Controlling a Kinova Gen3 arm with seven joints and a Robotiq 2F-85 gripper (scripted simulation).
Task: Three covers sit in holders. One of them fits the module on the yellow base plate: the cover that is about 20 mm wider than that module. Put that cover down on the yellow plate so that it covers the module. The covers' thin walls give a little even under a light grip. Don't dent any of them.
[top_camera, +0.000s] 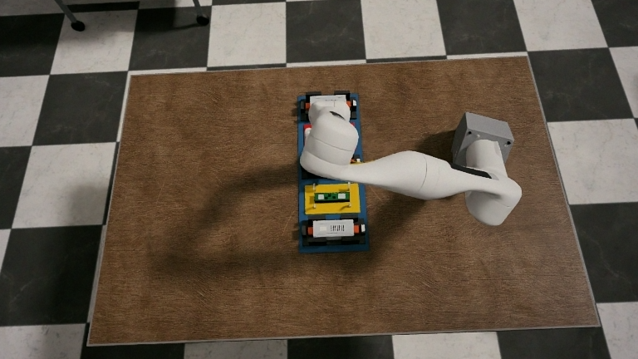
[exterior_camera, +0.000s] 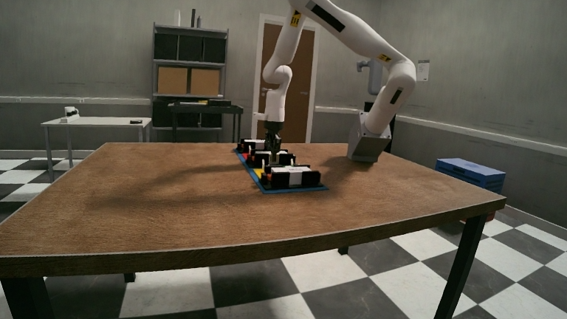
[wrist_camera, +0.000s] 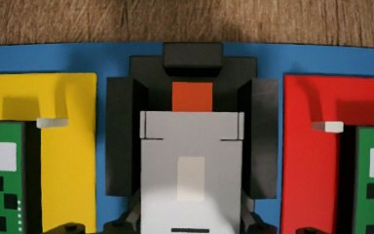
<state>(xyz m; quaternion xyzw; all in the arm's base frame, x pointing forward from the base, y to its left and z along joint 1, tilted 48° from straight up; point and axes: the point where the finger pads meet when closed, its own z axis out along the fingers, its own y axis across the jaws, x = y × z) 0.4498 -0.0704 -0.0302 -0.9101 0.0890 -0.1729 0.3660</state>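
The black two-fingered hand (exterior_camera: 273, 148) (wrist_camera: 191, 223) points straight down over the middle of the long blue board (top_camera: 334, 248) (exterior_camera: 292, 190) (wrist_camera: 78, 55) on the brown wooden bench (top_camera: 211, 195) (exterior_camera: 187, 215). It is drawn in on the light grey, box-shaped cover (wrist_camera: 191, 146), its fingers against the two long side walls. That cover sits between the dark walls of the middle black holder (wrist_camera: 119, 141), directly below the hand, with an orange block (wrist_camera: 192, 97) at its end.

In the wrist view, the yellow base plate (top_camera: 307, 204) (wrist_camera: 68, 171) lies just left of the hand; its green module (top_camera: 331, 196) (wrist_camera: 11, 180) is uncovered, among pale upright pins. A red base plate (wrist_camera: 309, 171) lies to the hand's right. Beyond the yellow plate, a white cover with black bars (top_camera: 332, 228) (exterior_camera: 292, 170) rests in its holder; beyond the red plate, another white cover (top_camera: 329, 100) (exterior_camera: 254, 144) rests in its own. I cannot tell by eye which cover has the matching width.
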